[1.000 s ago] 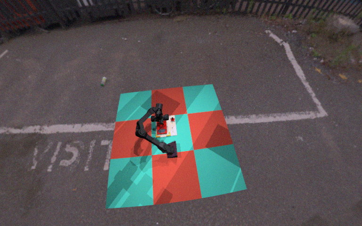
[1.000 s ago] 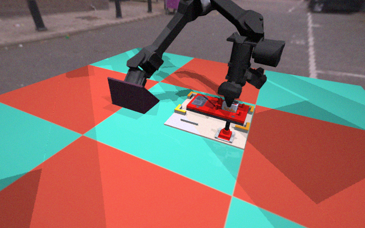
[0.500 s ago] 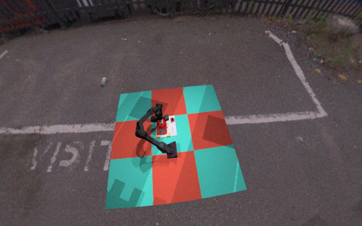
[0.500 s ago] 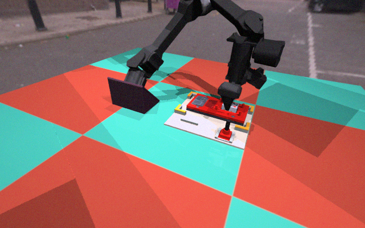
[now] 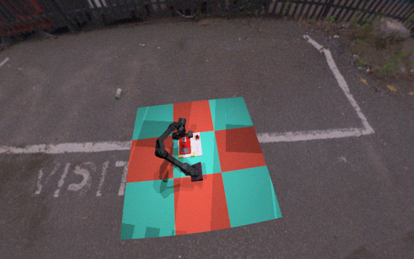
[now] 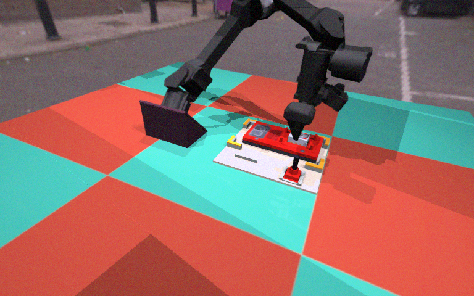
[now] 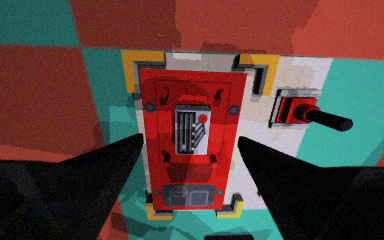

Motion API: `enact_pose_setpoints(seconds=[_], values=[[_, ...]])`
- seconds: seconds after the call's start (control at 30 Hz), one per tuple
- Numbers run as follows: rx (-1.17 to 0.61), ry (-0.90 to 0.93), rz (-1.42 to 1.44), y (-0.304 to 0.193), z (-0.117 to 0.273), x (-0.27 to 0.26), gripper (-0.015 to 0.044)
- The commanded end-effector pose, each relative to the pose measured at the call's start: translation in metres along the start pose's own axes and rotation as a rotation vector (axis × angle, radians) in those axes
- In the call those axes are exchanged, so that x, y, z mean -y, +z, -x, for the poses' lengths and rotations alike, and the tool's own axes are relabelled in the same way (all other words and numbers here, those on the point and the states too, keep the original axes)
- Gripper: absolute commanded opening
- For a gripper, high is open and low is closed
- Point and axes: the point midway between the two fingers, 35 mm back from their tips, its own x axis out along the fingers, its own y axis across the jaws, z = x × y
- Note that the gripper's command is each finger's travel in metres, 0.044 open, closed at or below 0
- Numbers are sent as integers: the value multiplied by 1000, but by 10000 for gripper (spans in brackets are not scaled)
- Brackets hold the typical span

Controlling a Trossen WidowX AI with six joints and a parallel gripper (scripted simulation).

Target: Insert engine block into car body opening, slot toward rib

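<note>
— How does your gripper (image 5: 182, 134) (image 6: 295, 139) (image 7: 191, 139) stand?
— Your fingers are spread wide with nothing between them, one tip out past each long side of the red car body (image 5: 188, 149) (image 6: 269, 139) (image 7: 194, 174) in the wrist view.
— And the engine block (image 5: 184, 139) (image 6: 299, 138) (image 7: 192, 130)?
— It sits upright in the car body's opening, untouched by your fingers. Whether it is fully down, you can't quite tell; its top stands proud, which may be normal.
— What should you do now?
— Withdraw, I'd judge. Lift straight up, slowly, and keep the fingers wide until the tips clear the block and the body. Don't twist the wrist or drift sideways.
— Anything farther out to mind?
— The lever (image 5: 197, 136) (image 6: 295, 167) (image 7: 330, 120) on the white board (image 5: 198, 148) (image 6: 227, 160), just beside the car body. Your finger on that side could knock it, so rise well above it before you swing away.
</note>
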Motion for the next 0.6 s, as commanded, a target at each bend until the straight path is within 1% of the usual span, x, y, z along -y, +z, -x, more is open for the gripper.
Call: enact_pose_setpoints(seconds=[0.0,0.57], values=[[0,0,4,0,3,0,440],[0,0,4,0,3,0,0]])
